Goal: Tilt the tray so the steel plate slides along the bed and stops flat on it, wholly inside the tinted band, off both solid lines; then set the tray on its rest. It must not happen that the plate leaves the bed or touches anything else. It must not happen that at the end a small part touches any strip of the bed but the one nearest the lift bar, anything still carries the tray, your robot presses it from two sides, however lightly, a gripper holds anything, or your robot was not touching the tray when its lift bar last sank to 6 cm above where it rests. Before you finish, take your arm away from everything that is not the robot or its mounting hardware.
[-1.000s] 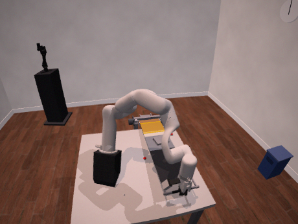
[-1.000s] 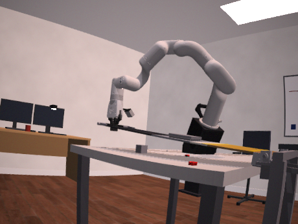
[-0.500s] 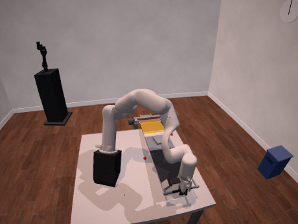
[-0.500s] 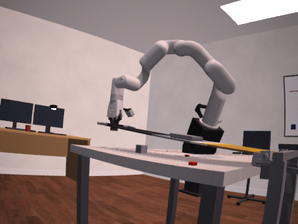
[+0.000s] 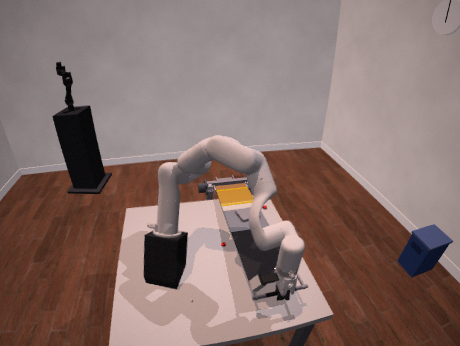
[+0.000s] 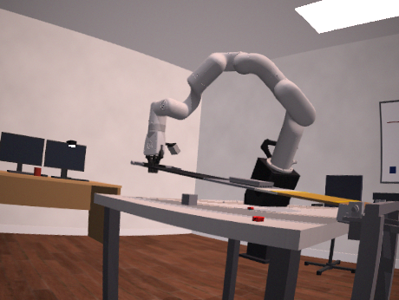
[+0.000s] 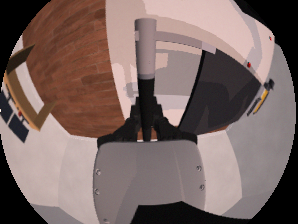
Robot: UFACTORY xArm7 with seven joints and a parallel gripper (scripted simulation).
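1. Gripping the tray's handle bar (image 5: 292, 289), the claw (image 6: 153, 166) is clamped on it and holds that end up off the counter (image 5: 200, 320), so the tray (image 6: 204, 175) slopes down toward its hinged far end.
2. That slope is there to make the plate (image 6: 251, 181) slide; the hinge bracket (image 6: 353, 213) at the counter's edge pins the low end, so only the held end can go up or down.
3. The plate lies flat on the grey bed, short of the yellow band (image 5: 234, 195) and near its edge; I judge it must travel further downslope.
4. A small grey block (image 6: 189, 198) sits on the counter below the raised end, likely the rest for setting the tray down.
5. Red markers (image 6: 258, 218) lie on the pale counter beside the tray.
6. The arm's black base (image 5: 165, 259) stands on the counter to one side, well apart from the tray.
7. Around it: wood floor, white walls, a black pedestal (image 5: 80, 150), a blue box (image 5: 424, 249), and a desk with monitors (image 6: 43, 156).
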